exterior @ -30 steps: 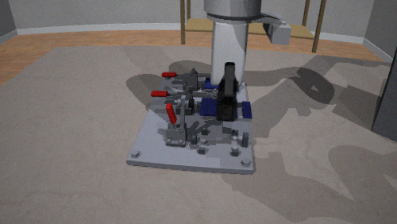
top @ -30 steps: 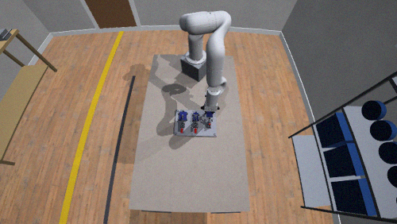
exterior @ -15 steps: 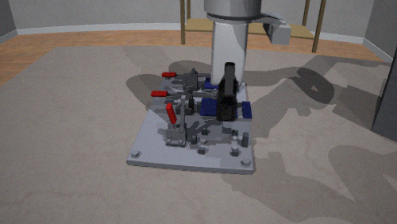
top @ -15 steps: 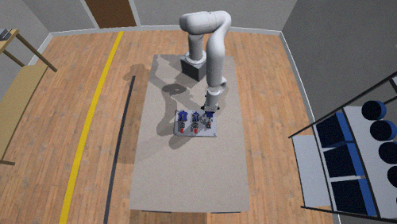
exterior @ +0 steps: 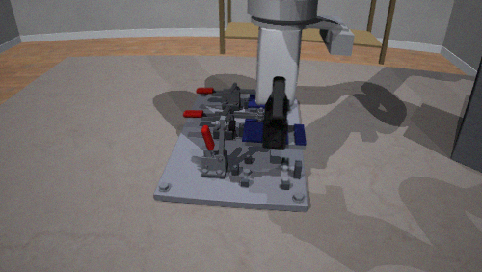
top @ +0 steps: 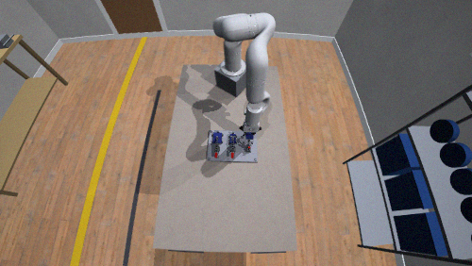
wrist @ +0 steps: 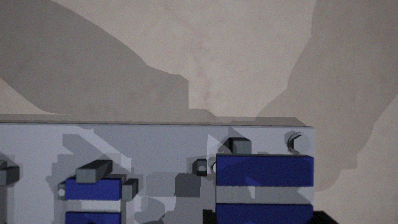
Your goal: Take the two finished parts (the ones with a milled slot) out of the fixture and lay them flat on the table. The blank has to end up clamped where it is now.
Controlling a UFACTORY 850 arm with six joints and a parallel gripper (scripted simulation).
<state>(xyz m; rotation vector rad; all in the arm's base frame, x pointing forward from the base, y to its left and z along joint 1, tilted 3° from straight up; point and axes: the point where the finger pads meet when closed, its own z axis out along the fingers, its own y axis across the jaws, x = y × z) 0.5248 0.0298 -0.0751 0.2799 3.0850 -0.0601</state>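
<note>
A grey fixture plate [exterior: 236,159] lies on the table with three stations in a row. My gripper [exterior: 276,130] reaches straight down over the nearest station and is shut on a blue part with a milled slot [exterior: 273,133]. The same part fills the lower right of the wrist view [wrist: 265,187], its grey slot running across it. That station's clamp handle [exterior: 207,138] is red and stands raised. The two farther clamp handles [exterior: 193,114] [exterior: 204,90] lie flat. A second blue slotted part [wrist: 92,197] sits in the middle station. From above, the gripper [top: 248,137] is at the plate's right station.
The plate carries small grey stops and corner bolts [exterior: 299,197]. The arm's base [top: 231,77] stands at the table's far end. A wooden bench [top: 19,113] is at the left and a shelf rack [top: 425,189] at the right, both off the table.
</note>
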